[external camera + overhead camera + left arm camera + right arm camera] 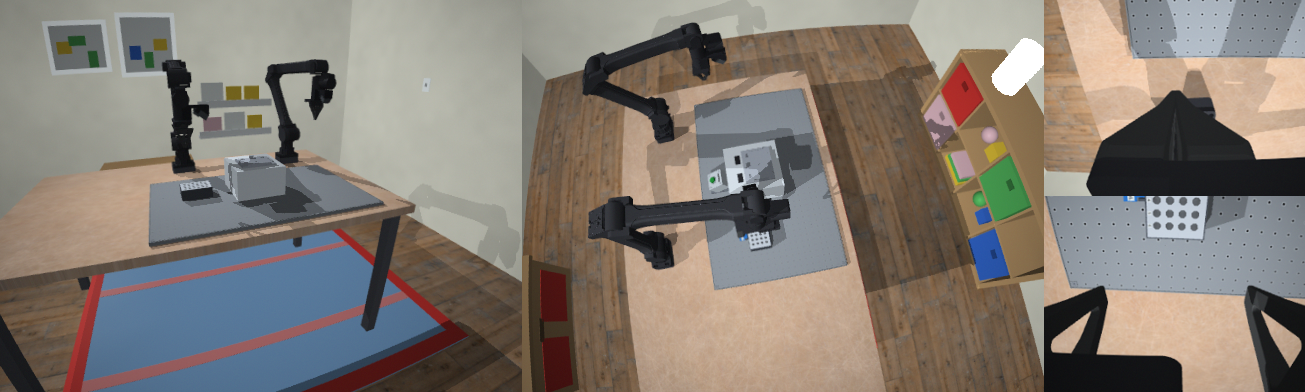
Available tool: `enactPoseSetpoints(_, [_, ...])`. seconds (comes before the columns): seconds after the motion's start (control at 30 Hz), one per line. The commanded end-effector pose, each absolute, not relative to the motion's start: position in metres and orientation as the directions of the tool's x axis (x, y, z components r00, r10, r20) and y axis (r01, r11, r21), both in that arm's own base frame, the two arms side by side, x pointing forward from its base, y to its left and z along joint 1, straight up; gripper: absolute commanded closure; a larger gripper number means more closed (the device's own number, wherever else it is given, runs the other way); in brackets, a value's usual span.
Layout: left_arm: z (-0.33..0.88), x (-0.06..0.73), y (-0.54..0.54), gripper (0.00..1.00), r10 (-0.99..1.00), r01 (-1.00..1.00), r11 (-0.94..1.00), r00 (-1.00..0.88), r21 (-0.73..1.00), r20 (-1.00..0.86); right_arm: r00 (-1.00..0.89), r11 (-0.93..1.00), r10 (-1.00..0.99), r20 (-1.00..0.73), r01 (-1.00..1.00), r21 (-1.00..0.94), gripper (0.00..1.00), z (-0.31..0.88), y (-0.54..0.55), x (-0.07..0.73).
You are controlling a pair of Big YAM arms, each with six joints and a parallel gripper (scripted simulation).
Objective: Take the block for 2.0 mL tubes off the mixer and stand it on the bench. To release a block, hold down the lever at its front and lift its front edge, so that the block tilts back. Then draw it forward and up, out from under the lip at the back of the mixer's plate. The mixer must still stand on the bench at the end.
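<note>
We are seeing the block for 2.0 mL tubes (759, 240) (196, 189) (1175, 215) standing off the mixer, upright and flat on the grey mat (772, 270) (200, 225) (1202, 26) (1188, 275). It is sitting between the mixer (757, 165) (257, 180) and the mat's right edge, nearer the mixer than the far right corner, with its rows of round holes facing up. A blue label (743, 237) (1132, 198) is showing at its side facing the arms' edge; we are seeing too little of it to read.

The mixer is standing upright on the mat, around its middle, with its grey plate (762, 162) on top and dark marks on the side of its top toward the arms' edge. A small box with a green button (713, 180) is lying just beside it, near the mat's edge on the arms' side.

Our right hand (758, 226) (182, 134) (1175, 293) is hovering above the surface (747, 325) (90, 210) (1175, 310), its fingers wide apart and holding nothing. It is pointing down, apart from the block. Our left hand (703, 76) (315, 118) (1175, 98) is hanging high by the surface's left edge, well apart from the mixer, its fingers together with nothing between them.
</note>
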State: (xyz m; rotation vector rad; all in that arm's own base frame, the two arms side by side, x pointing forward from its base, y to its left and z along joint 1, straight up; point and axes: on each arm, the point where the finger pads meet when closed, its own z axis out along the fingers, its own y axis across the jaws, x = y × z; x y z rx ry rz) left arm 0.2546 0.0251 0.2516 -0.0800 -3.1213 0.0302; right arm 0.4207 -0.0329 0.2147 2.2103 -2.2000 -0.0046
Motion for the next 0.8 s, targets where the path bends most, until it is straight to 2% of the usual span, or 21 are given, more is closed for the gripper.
enactPoseSetpoints(0.0, [0.285, 0.273, 0.025, 1.00, 0.061, 0.062, 0.998, -0.996, -0.008, -0.063, 0.011, -0.012, -1.000, 0.019, -1.000, -0.026, 0.00, 0.240, -0.033, 0.436])
enactPoseSetpoints(0.47, [0.264, 0.262, 0.024, 1.00, 0.061, 0.061, 0.998, -0.998, -0.017, -0.012, 0.009, -0.009, -1.000, 0.021, -0.999, -0.042, 0.00, 0.268, -0.034, 0.435])
enactPoseSetpoints(0.77, [0.254, 0.256, 0.023, 1.00, 0.061, 0.061, 0.998, -0.998, -0.022, 0.014, -0.199, 0.198, -0.980, 0.013, -0.980, -0.034, 0.00, 0.274, -0.042, 0.382])
